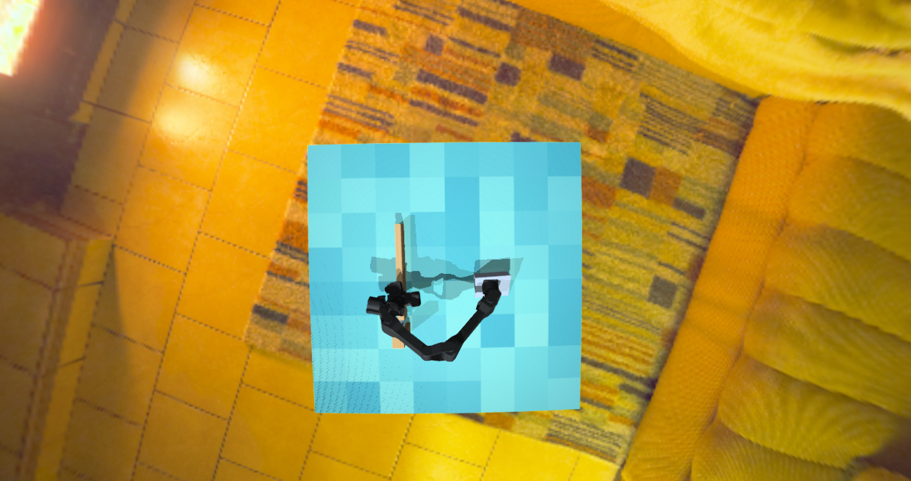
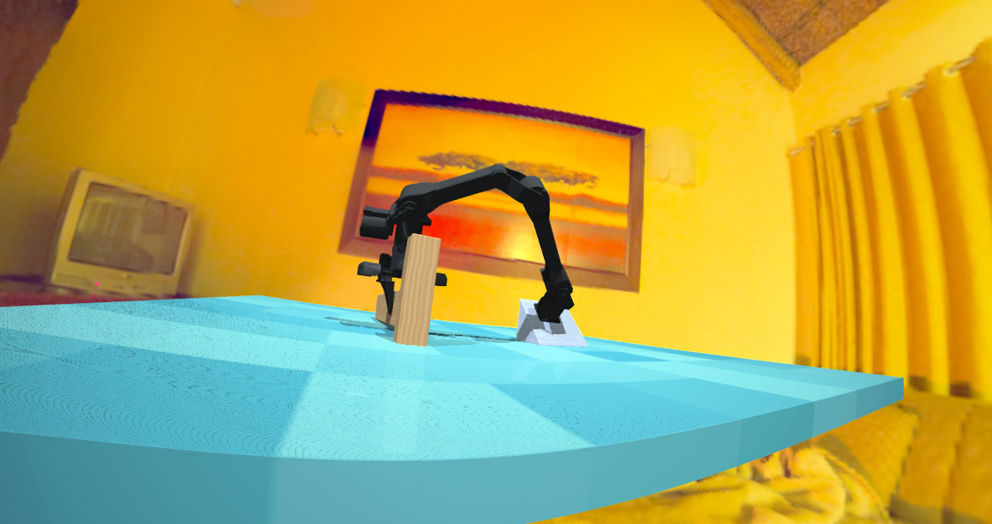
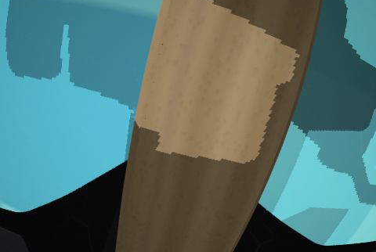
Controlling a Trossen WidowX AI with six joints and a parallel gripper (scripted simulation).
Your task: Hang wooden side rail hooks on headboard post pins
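Blue counter (image 1: 509, 370) (image 2: 555, 410) (image 3: 59, 127) extends past every side of the rail (image 1: 399, 249) (image 2: 381, 309) (image 3: 219, 88), left of centre. Partly open fingers (image 1: 395, 293) (image 2: 388, 298) grip it, beyond the upright post (image 1: 398, 340) (image 2: 417, 288). Hooks: not discernible.

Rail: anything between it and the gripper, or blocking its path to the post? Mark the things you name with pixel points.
Nothing visible. The gripper (image 1: 398, 301) (image 2: 390, 312) (image 3: 174, 175) is closed on the rail (image 1: 399, 249) (image 2: 381, 308) (image 3: 219, 80); the arm partly hides the gap to the post (image 1: 398, 340) (image 2: 418, 291). Hooks can't be seen.
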